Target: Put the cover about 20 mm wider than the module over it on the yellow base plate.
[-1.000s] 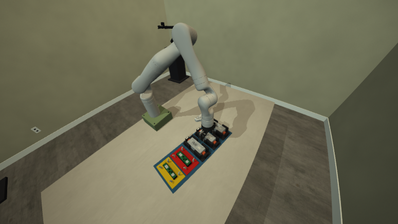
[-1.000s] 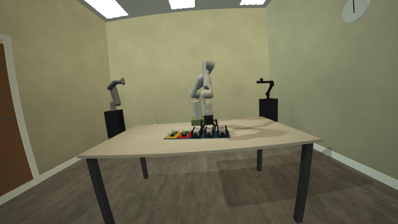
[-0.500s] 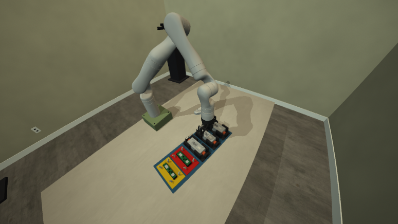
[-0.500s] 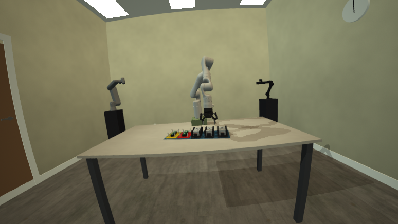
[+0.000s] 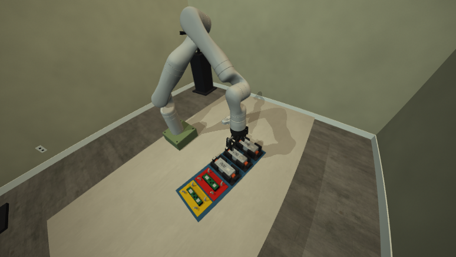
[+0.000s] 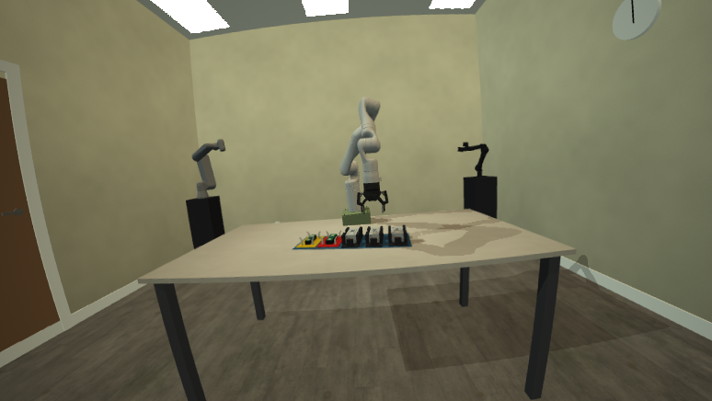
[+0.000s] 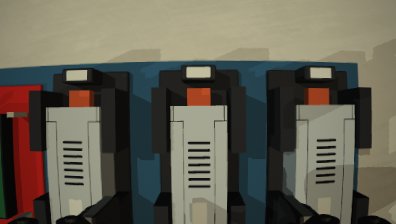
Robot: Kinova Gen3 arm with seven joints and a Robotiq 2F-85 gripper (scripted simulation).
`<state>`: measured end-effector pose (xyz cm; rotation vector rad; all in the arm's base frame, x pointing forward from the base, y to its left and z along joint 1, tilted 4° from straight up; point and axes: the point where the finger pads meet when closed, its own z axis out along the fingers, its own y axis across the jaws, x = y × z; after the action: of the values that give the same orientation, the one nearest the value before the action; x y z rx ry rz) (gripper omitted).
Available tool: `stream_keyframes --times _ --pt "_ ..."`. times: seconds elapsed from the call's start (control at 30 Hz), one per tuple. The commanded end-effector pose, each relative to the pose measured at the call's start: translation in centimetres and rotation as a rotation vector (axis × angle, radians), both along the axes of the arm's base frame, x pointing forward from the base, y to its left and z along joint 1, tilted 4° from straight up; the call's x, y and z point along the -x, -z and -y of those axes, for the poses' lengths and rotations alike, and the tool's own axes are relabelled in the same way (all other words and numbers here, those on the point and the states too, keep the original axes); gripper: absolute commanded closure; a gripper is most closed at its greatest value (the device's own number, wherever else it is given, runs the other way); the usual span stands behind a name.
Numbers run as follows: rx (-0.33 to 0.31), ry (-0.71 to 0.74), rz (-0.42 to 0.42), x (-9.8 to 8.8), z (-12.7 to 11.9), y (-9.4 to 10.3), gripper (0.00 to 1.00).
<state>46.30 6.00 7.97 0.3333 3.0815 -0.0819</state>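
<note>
Three grey covers stand in black holders on a blue mat (image 5: pixel 198 218) (image 7: pixel 143 165): the near one (image 5: pixel 224 167) (image 6: pixel 352 234) (image 7: pixel 74 155), the middle one (image 5: pixel 239 156) (image 6: pixel 374 234) (image 7: pixel 198 155) and the far one (image 5: pixel 250 145) (image 6: pixel 396 233) (image 7: pixel 325 155). All three sit in their holders. My gripper (image 5: pixel 235 145) (image 6: pixel 373 206) is open and empty. It hangs a short way above the middle cover, clear of it. The yellow base plate (image 5: pixel 202 206) (image 6: pixel 302 246) lies at the mat's near end and carries a green module (image 5: pixel 194 195) (image 6: pixel 309 241), which is uncovered.
A red plate (image 5: pixel 220 191) (image 6: pixel 328 244) with a second green module (image 5: pixel 210 182) lies between the yellow plate and the holders. My arm's green base (image 5: pixel 179 135) (image 6: pixel 356 217) stands behind the mat. Two black pedestals (image 6: pixel 205 219) (image 6: pixel 479 194) with other arms stand beyond the table.
</note>
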Motion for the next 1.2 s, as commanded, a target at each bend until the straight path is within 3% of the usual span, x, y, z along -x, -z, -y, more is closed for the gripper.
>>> stream_keyframes --times 0.0,1.17 --pt "0.0 0.0 0.001 0.0 -0.1 -0.6 0.0" --pt "0.0 0.0 0.001 -0.1 0.0 0.7 0.0"
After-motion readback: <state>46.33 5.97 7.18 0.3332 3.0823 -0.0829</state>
